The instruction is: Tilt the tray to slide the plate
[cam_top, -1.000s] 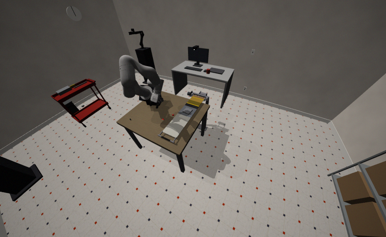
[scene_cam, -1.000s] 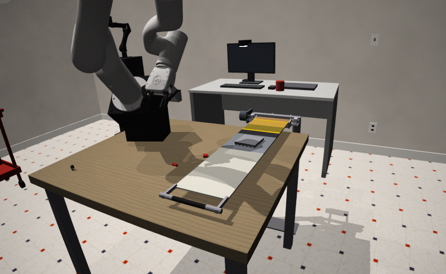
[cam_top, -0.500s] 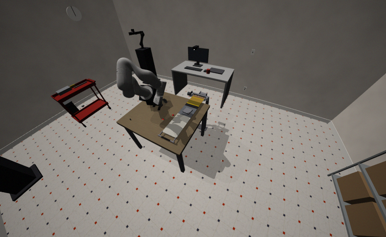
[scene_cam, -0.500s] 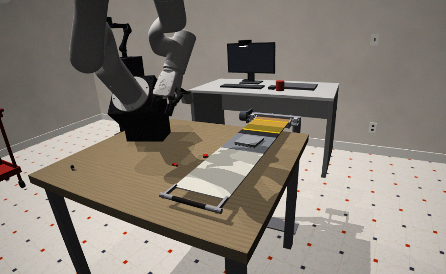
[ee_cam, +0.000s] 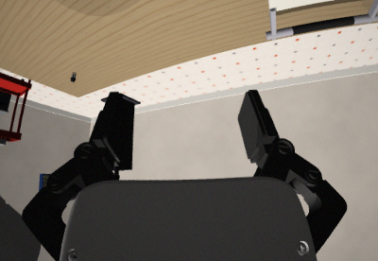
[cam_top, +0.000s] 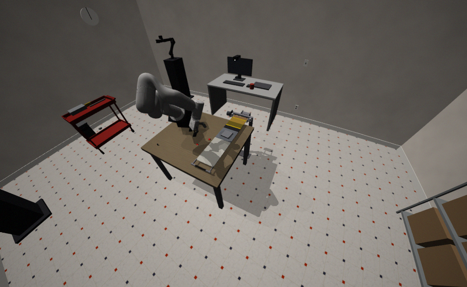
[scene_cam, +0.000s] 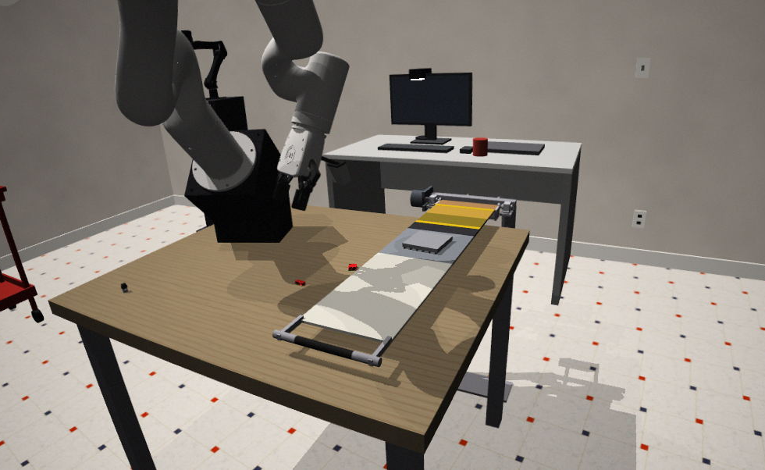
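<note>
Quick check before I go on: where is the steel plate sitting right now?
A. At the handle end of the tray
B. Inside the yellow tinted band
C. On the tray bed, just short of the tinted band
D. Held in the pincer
C: the steel plate lies flat on the tray bed, just on the handle side of the tinted band; the pincer hangs open and empty, well away from the tray.

Top view, high in a room corner, looking down across the brown wooden table, exterior view, near (table height), wrist view behind the black fingers, all sharing the tabletop.
</note>
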`<state>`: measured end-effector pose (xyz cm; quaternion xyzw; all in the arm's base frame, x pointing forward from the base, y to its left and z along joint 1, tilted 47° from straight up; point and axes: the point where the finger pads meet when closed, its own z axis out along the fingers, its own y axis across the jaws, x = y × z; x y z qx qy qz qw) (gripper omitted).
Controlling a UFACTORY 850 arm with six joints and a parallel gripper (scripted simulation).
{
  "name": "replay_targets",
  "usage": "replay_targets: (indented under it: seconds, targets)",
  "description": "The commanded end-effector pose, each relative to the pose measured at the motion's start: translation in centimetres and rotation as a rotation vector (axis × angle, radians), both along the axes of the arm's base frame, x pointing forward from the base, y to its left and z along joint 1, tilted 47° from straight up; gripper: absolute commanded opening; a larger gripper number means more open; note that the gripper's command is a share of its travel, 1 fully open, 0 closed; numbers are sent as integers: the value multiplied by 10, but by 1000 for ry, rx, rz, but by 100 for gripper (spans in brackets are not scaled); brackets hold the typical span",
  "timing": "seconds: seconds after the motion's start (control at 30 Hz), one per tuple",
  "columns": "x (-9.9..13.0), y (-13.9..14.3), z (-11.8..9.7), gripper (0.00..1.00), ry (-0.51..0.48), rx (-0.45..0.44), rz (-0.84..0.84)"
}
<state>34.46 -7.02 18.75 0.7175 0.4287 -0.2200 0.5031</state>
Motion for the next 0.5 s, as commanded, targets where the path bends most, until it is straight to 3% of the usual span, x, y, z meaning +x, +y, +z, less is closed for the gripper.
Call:
replay_targets:
  seconds: [0.0,0.13,0.17,0.47]
  targets:
    - [7,-1,0,100,-29,27,-17]
    - [11,-2,1,100,-45,42,-26]
    - [30,-7,3,100,-123,108,-71]
    - [55,-15,10,100,-225,188,-126]
